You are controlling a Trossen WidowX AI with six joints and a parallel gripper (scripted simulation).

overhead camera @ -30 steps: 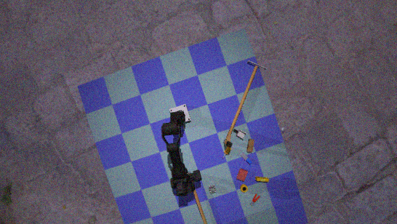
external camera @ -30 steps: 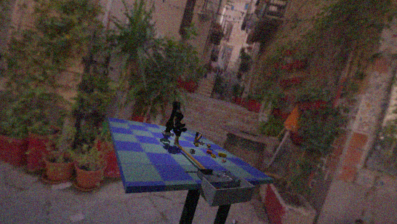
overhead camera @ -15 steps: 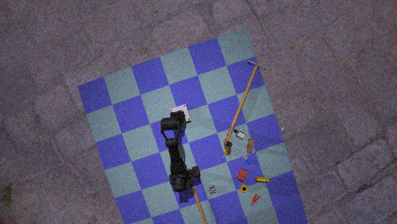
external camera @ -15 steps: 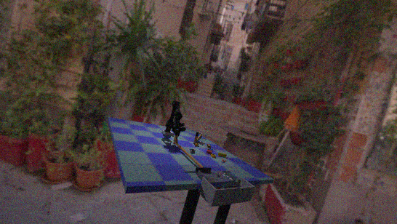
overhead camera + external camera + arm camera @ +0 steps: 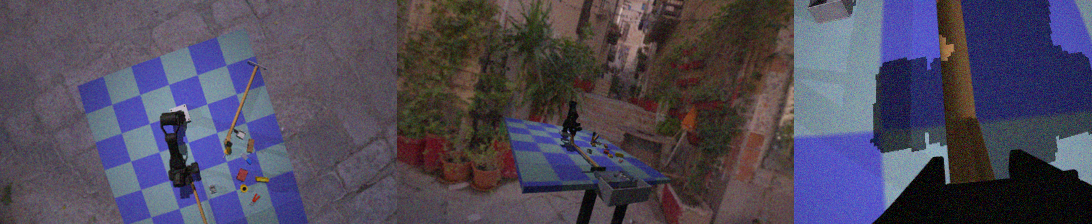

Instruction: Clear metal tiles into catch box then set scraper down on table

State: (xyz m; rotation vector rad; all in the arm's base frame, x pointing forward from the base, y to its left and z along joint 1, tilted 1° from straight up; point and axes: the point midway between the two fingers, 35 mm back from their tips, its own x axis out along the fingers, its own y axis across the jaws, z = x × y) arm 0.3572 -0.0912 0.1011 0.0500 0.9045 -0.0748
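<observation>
Long scraper gripped, its head by the catch box

The long scraper [image 5: 198,203] [image 5: 584,155] [image 5: 957,85] reaches from the gripper [image 5: 190,181] [image 5: 573,134] [image 5: 976,163] toward the catch box [image 5: 627,196], its dark head [image 5: 598,169] just beside the box's table-side corner. The jaws are closed around the wooden handle, well apart from the box. Small pale pieces [image 5: 623,175] show at the box; whether they lie on the bench plate or inside the box, I cannot tell.

Of the loose things on the checkered table [image 5: 150,83] [image 5: 532,175], the red-handled tool [image 5: 256,198] [image 5: 620,161] lies nearest the catch box. Farther from it are the yellow piece [image 5: 262,179] [image 5: 619,155], the yellow ring [image 5: 241,188] [image 5: 610,156], the red block [image 5: 242,174] [image 5: 606,151] and the small gray open piece [image 5: 212,189] [image 5: 589,150] [image 5: 831,11]. Farther still lies a second wooden-handled tool [image 5: 242,102], with a crosswise head. The black arm [image 5: 175,150] [image 5: 572,116] stands well apart from the box.
</observation>
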